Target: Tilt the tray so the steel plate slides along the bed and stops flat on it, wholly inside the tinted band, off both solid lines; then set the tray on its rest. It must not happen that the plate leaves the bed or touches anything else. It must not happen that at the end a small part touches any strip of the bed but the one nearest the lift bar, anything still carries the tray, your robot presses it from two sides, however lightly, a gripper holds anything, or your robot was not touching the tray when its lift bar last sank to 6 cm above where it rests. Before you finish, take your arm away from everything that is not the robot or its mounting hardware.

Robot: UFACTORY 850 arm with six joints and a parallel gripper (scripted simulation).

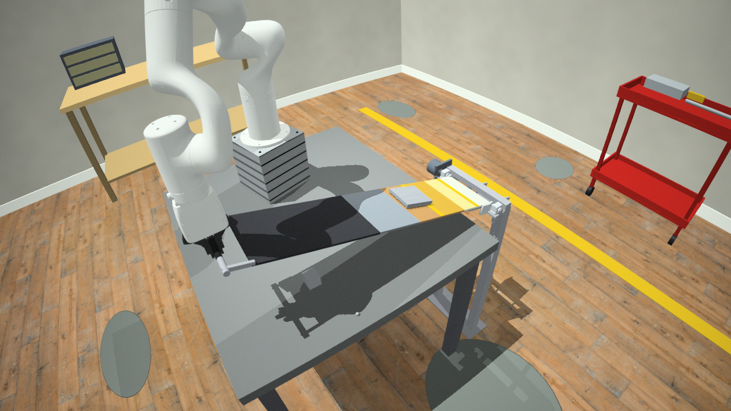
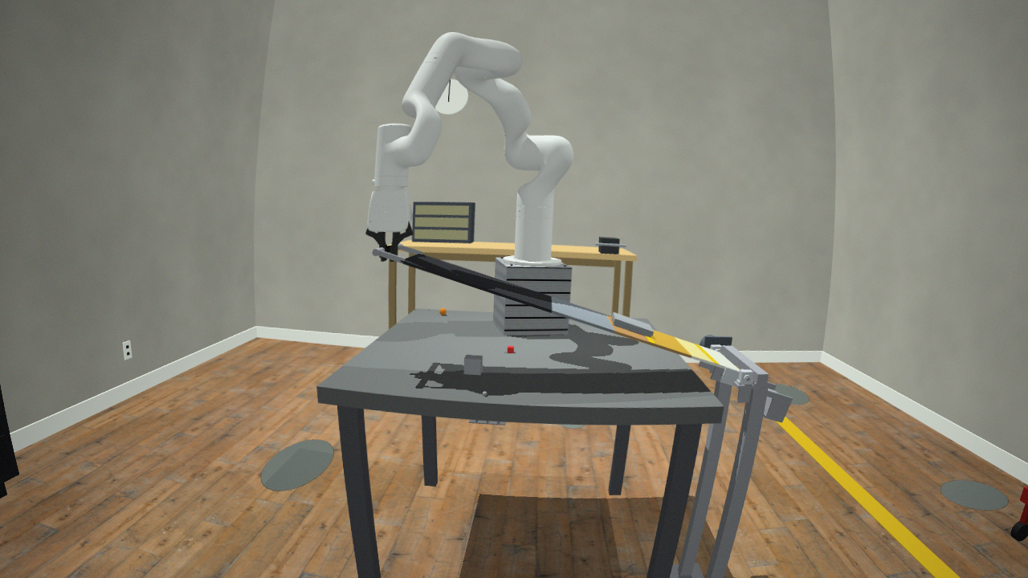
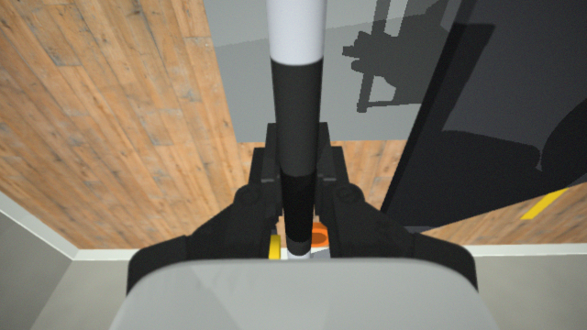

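Note:
The long tray bed (image 1: 306, 225) (image 2: 467, 276) (image 3: 481, 115) is hinged at its far right end on a grey stand (image 1: 498, 214) (image 2: 740, 388) at the table's edge. It slopes down from its raised left end. My gripper (image 1: 219, 254) (image 2: 389, 247) (image 3: 297, 143) is shut on the tray's handle bar (image 1: 237, 265) (image 3: 295, 92) at that raised end. The steel plate (image 1: 409, 196) (image 2: 632, 324) lies flat on the lower part of the bed, where the grey stretch meets the orange one. It is uphill of the pale yellow band (image 1: 457, 193).
The grey table (image 1: 245, 317) (image 2: 517, 402) carries the robot's base block (image 1: 270, 163), a small grey block (image 2: 472, 364) under the tray, a small red cube (image 2: 510, 349) and an orange ball (image 2: 442, 311). A wooden shelf (image 1: 127, 153) stands behind and a red cart (image 1: 659, 189) far right.

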